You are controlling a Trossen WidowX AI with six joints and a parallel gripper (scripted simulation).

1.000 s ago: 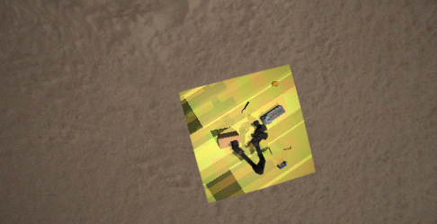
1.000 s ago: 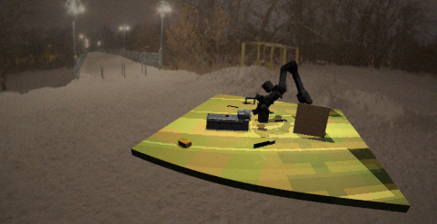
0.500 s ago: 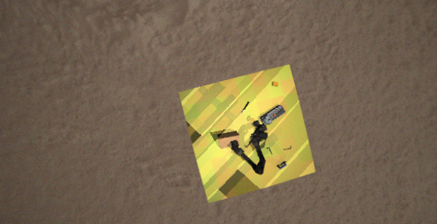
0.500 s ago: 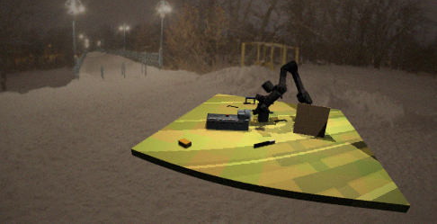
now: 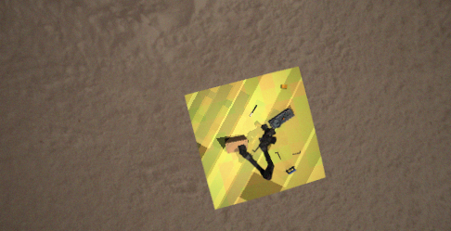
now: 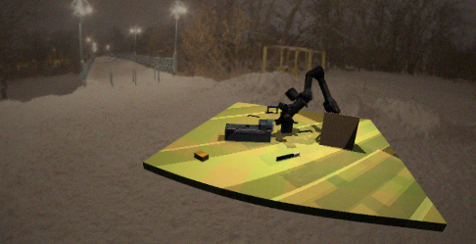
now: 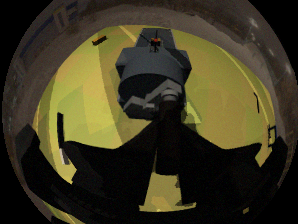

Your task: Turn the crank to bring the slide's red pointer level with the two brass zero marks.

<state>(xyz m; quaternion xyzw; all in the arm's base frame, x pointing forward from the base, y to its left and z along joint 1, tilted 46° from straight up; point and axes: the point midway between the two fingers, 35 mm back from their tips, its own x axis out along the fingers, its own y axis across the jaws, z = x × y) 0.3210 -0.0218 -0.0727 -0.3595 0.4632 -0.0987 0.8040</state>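
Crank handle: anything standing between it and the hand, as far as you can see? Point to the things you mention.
Nothing visible does: the hand [image 7: 165,123] is already shut on the dark crank handle [image 7: 170,117], in front of the grey machine [image 6: 248,132] [image 7: 154,70].

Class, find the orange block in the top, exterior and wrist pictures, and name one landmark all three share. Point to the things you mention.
Top: the orange block [image 5: 284,86] [image 6: 201,156] [image 7: 99,40] lies near the tabletop's upper right corner.
Exterior: left part of the tabletop, towards the near edge.
Wrist: upper left, near the tabletop's far rim.
Shared landmark: the grey machine [image 5: 281,117] [image 6: 247,132] [image 7: 152,67].
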